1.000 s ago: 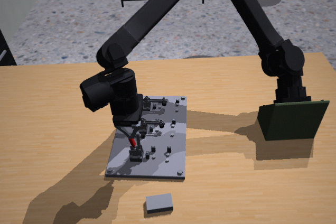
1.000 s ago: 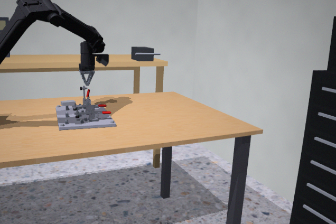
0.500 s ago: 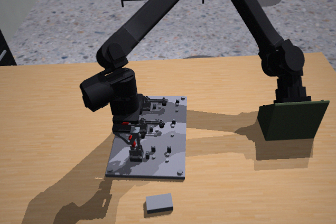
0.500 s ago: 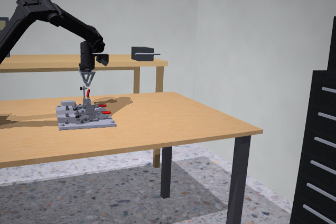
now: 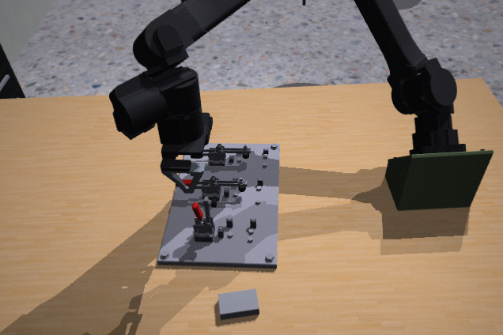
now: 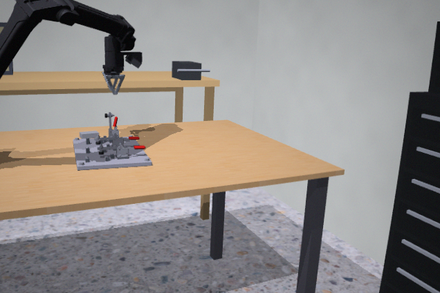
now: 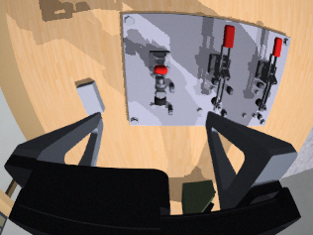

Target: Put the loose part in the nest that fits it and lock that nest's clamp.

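Observation:
The loose part, a grey block (image 5: pixel 238 303) (image 6: pixel 89 135) (image 7: pixel 90 97), lies flat on the table beside the fixture plate (image 5: pixel 227 254) (image 6: pixel 113 166) (image 7: pixel 141 44). The clamp nearest the block has its red handle (image 5: pixel 197 210) (image 6: pixel 115 121) (image 7: pixel 160 69) and its bar standing up; its nest holds no part. The middle clamp's handle (image 7: pixel 229 37) and the far clamp's handle (image 7: pixel 277 47) lie down, their bars lowered over nests without parts. My gripper (image 6: pixel 115 93) (image 7: pixel 154 118) is open and empty, high above the fixture; its fingers stand wide apart in the wrist view.
The arm's green base block (image 5: pixel 440 180) (image 7: pixel 197 196) stands on the table to the right in the top view. The upright clamp bar (image 5: pixel 207 211) (image 6: pixel 110 124) rises above the plate. Stop blocks and round pads stand on the plate beside the clamps.

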You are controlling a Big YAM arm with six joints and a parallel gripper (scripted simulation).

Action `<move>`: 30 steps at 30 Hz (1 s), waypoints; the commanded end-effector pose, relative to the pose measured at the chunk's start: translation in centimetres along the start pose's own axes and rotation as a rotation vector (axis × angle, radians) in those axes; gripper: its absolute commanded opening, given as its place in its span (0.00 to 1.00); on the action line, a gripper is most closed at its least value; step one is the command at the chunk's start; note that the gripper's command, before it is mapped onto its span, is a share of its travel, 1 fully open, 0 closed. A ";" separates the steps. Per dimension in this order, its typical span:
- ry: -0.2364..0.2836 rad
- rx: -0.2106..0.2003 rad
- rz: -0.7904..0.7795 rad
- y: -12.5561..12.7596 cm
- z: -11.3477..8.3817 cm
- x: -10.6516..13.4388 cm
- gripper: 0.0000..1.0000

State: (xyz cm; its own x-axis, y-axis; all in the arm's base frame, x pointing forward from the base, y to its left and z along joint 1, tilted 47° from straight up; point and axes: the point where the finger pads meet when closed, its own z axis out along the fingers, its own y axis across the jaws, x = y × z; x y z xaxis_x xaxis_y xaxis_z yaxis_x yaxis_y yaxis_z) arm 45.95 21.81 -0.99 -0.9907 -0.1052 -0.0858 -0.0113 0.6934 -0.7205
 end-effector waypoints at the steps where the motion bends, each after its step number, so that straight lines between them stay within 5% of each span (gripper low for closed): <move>1: 0.008 -0.009 0.058 -1.3 -1.3 -1.7 0.92; 5: -0.020 -0.016 0.038 -0.4 -3.2 -1.2 0.92; 17: -0.004 0.000 0.022 0.5 -2.2 -0.4 0.92; 30: -0.021 -0.020 0.034 5.2 -2.4 1.3 0.92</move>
State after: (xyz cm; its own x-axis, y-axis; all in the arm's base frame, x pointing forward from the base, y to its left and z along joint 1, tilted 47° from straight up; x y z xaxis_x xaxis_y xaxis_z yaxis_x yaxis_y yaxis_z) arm 43.65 23.85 -2.99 -0.9941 -0.0888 -0.0618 -0.0154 0.6816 -0.7315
